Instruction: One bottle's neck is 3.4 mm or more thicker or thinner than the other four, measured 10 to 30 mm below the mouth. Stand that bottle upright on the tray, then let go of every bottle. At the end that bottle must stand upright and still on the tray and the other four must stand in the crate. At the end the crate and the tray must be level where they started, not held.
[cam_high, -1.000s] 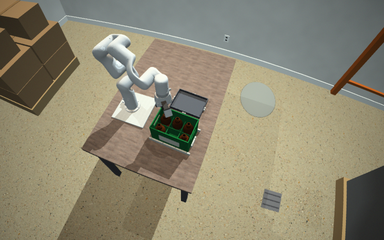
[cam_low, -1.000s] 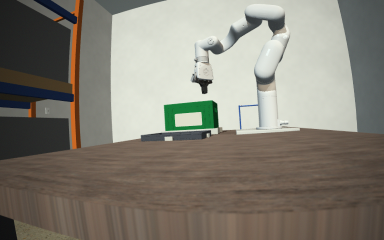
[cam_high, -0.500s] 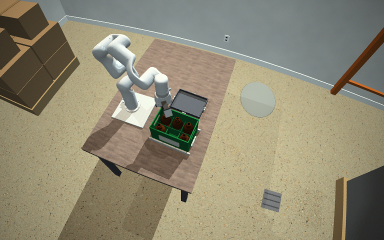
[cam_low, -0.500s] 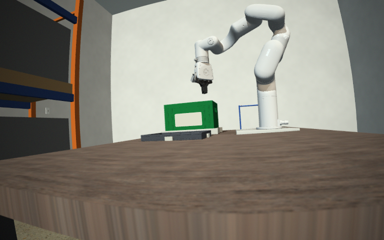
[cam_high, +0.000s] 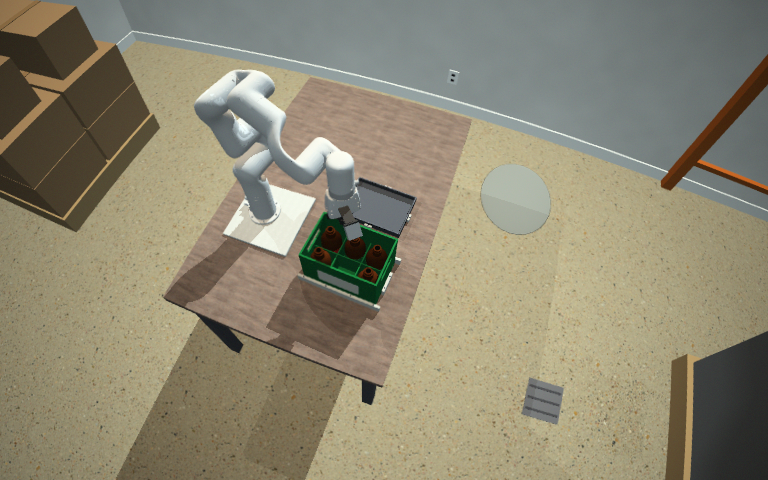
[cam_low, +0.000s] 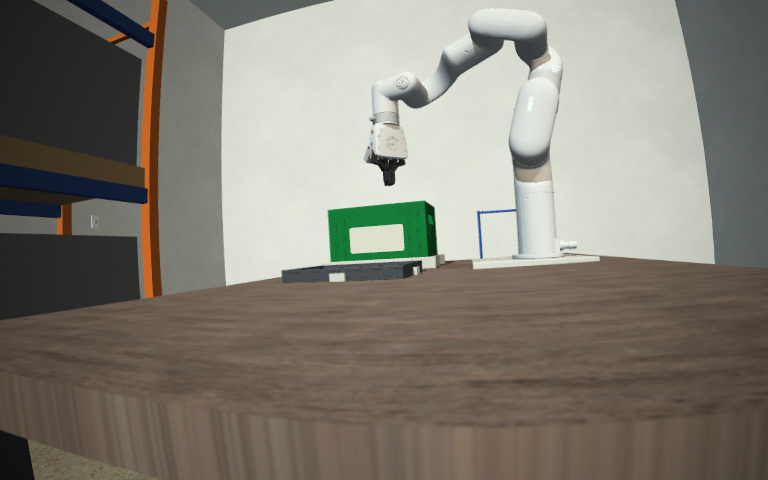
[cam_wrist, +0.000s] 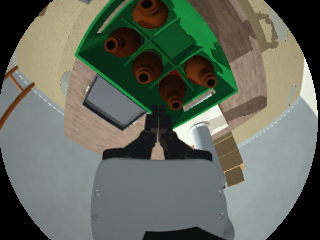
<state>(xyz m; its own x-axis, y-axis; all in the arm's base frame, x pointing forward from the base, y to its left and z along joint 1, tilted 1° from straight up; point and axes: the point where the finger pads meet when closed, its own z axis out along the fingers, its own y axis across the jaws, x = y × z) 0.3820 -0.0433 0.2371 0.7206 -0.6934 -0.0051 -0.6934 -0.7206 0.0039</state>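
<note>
Gripper (cam_high: 352, 230) (cam_low: 389, 182) (cam_wrist: 158, 112) above crate (cam_high: 339, 281) (cam_low: 376, 232) (cam_wrist: 196, 107), fingers pressed together, empty.
Bottles (cam_high: 355, 247) (cam_wrist: 147, 68) inside crate: probably smooth, rigid glass; grip necks.

bottles (cam_high: 354, 247) (cam_wrist: 151, 14): 5 | crate (cam_high: 339, 281) (cam_low: 376, 237) (cam_wrist: 220, 75): 1 | tray (cam_high: 385, 208) (cam_low: 356, 271) (cam_wrist: 114, 100): 1 | arm (cam_high: 257, 107) (cam_low: 532, 121): 1

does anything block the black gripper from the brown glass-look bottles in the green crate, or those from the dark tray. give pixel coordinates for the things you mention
Nothing visible between the shut black gripper (cam_high: 352, 230) (cam_low: 389, 183) (cam_wrist: 158, 107) and the brown bottles' (cam_high: 355, 247) (cam_wrist: 172, 92) mouths; the green crate's wall (cam_high: 370, 229) (cam_low: 376, 215) (cam_wrist: 120, 90) stands between them and the dark rectangular tray (cam_high: 385, 209) (cam_low: 362, 272) (cam_wrist: 114, 100).
</note>
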